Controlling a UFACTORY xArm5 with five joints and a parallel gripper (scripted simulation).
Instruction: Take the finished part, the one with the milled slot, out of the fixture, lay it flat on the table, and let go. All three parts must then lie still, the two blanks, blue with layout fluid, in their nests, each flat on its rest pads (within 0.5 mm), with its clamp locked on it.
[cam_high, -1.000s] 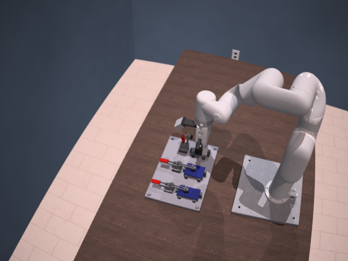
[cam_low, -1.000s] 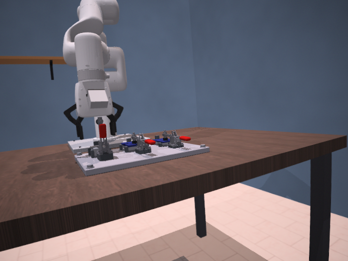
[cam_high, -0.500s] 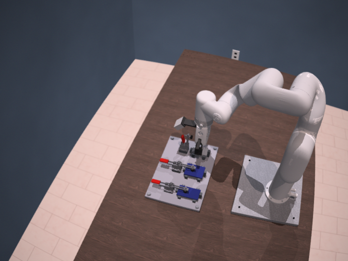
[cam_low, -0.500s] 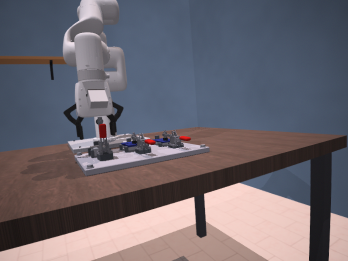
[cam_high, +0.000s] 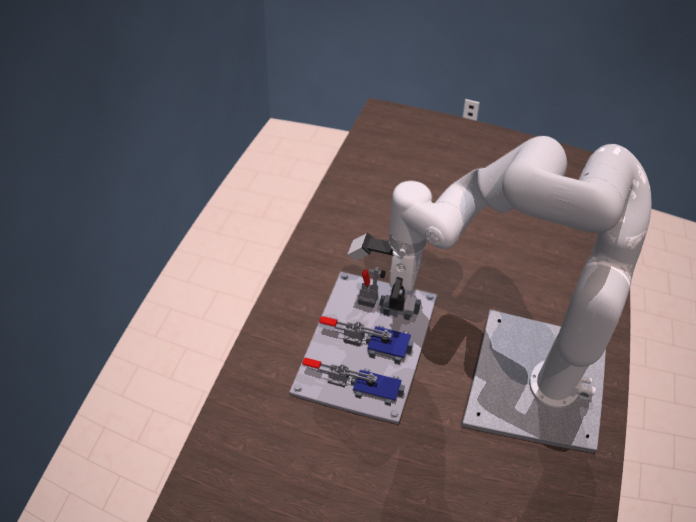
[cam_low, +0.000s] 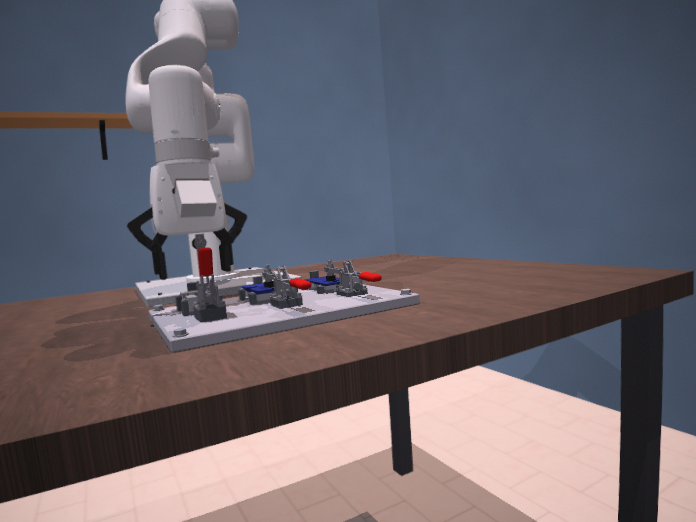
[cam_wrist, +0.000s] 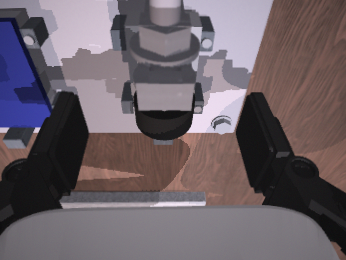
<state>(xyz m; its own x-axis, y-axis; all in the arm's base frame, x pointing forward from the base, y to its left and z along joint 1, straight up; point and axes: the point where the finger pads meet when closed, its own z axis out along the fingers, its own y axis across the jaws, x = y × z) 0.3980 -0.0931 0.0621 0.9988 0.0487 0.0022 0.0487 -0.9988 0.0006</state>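
Gripper wide above finished part

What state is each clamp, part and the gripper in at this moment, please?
gripper: open, holding nothing, over the far nest.
far clamp: red handle upright, released.
middle clamp: handle flat, arm on its blank.
near clamp: handle flat, arm on its blank.
middle blue blank: seated in its nest.
near blue blank: seated in its nest.
finished part: in the fixture.
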